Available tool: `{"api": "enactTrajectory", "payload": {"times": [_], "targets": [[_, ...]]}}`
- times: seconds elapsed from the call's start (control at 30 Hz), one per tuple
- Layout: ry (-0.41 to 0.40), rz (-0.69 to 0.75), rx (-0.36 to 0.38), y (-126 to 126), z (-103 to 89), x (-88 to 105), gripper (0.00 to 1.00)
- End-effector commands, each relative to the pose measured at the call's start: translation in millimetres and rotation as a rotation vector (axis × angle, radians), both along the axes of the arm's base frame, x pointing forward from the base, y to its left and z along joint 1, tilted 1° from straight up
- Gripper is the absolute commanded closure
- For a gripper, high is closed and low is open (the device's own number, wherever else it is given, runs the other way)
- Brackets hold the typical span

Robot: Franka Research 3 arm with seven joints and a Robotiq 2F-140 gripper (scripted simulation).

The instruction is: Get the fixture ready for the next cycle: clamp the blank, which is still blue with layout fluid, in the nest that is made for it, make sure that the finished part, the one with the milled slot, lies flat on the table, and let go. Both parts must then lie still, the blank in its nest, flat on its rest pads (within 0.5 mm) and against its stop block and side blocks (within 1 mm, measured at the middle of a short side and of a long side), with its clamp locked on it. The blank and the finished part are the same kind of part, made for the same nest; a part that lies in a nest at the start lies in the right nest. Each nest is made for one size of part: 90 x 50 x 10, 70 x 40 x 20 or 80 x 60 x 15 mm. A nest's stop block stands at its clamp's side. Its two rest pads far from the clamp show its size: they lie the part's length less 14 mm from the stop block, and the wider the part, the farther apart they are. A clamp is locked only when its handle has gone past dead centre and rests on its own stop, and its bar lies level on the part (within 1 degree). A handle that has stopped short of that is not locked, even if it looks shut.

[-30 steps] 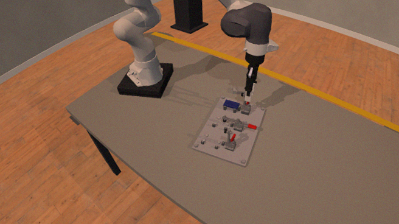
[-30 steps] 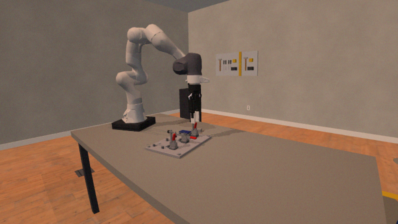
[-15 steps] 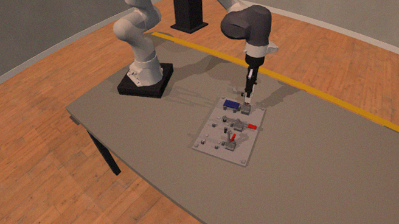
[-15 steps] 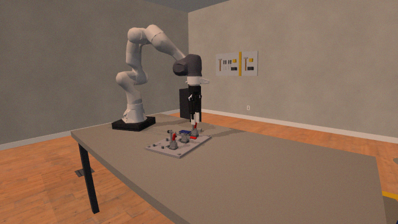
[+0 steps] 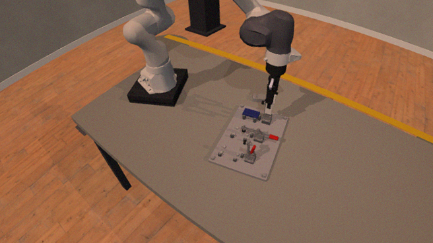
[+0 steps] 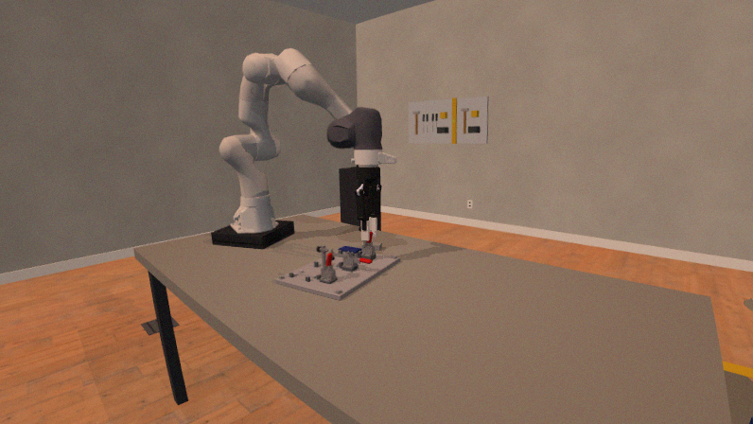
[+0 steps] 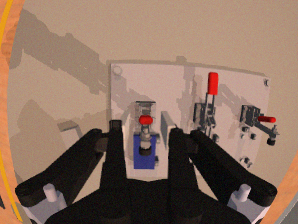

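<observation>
The blue blank [image 5: 251, 112] [image 6: 346, 249] [image 7: 144, 152] lies in the far nest of the grey fixture plate [image 5: 231, 163] [image 6: 310, 281] [image 7: 173, 86]. That nest's clamp [image 5: 266, 118] has a red handle [image 7: 144, 120] that stands about upright. My gripper [image 5: 268, 108] [image 6: 370, 231] [image 7: 145, 120] hangs straight down just over this handle, its fingers partly closed with a gap, one on each side of the handle line. I see nothing gripped. A small pale grey part [image 5: 257, 96] [image 7: 68, 129], perhaps the finished one, lies on the table just beyond the plate; no slot is visible.
Two other nests on the plate hold no part. The middle clamp's red handle [image 5: 273, 137] [image 7: 213, 84] lies flat. The near clamp's red handle [image 5: 252, 148] [image 6: 329, 258] is tilted up. The arm's base [image 5: 158, 89] stands at the table's far corner.
</observation>
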State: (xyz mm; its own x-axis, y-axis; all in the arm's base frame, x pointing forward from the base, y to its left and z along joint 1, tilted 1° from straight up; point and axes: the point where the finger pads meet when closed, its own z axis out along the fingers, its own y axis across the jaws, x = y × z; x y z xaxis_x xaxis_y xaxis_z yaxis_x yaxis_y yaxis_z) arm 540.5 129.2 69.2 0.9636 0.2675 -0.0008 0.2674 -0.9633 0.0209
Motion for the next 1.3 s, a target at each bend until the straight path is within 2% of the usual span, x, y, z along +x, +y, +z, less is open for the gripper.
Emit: {"api": "enactTrajectory", "payload": {"times": [0.0, 0.5, 0.53, 1.27], "targets": [[-0.007, -0.005, -0.001, -0.1, -11.1, 1.6, 0.72], [-0.007, -0.005, -0.001, -0.2, -14.6, 1.7, 0.72], [-0.007, -0.005, -0.001, -0.2, -14.6, 1.7, 1.00], [-0.007, -0.005, -0.001, -0.2, -14.6, 1.7, 1.00]]}}
